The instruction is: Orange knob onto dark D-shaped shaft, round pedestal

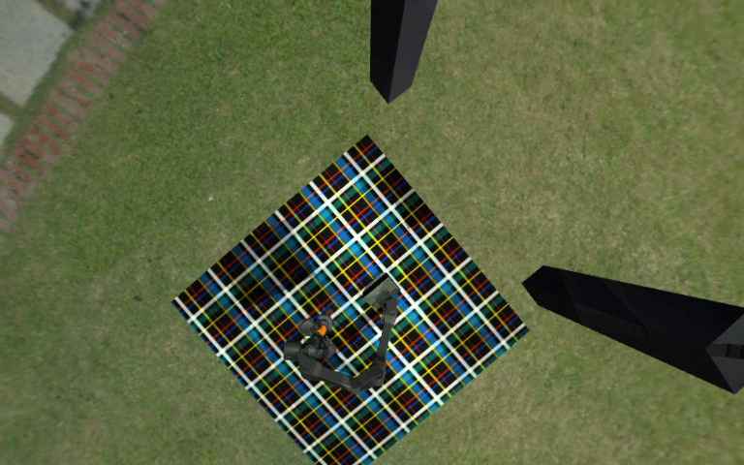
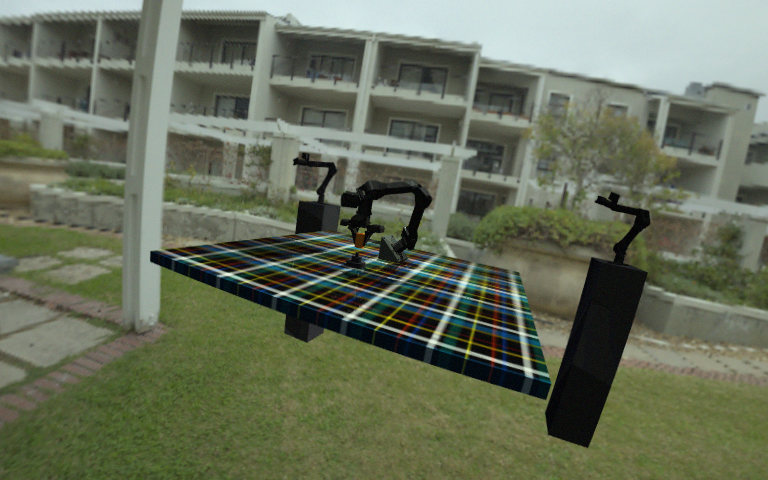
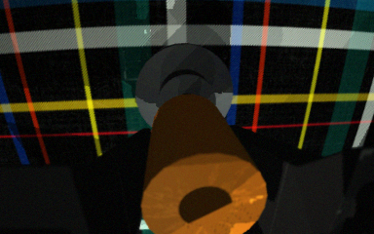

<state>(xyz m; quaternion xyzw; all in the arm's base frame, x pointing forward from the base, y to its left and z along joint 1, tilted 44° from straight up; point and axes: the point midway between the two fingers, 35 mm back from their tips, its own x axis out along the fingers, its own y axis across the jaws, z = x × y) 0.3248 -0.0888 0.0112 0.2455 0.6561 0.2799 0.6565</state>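
Note:
The orange knob (image 1: 322, 329) (image 2: 360, 240) (image 3: 190, 132) is upright between the fingers of my gripper (image 1: 321, 330) (image 2: 360, 241) (image 3: 189, 135), which is shut on it. The round dark pedestal (image 2: 355, 262) (image 3: 148, 83) stands on the table below. In the exterior view a gap shows between the knob's underside and the pedestal, with the knob nearly above it. In the wrist view the knob's upper end shows a D-shaped hole, its flat edge toward the lower right. The knob's lower end overlaps the pedestal's near part and hides the shaft.
The arm's grey wedge-shaped base (image 1: 378, 292) (image 2: 389, 249) stands on the plaid table (image 1: 417, 351) (image 2: 407, 316), beside the pedestal. Dark stands (image 1: 620, 318) (image 2: 600, 339) rise off the table's sides, and smaller-looking arms stand on two of them in the exterior view.

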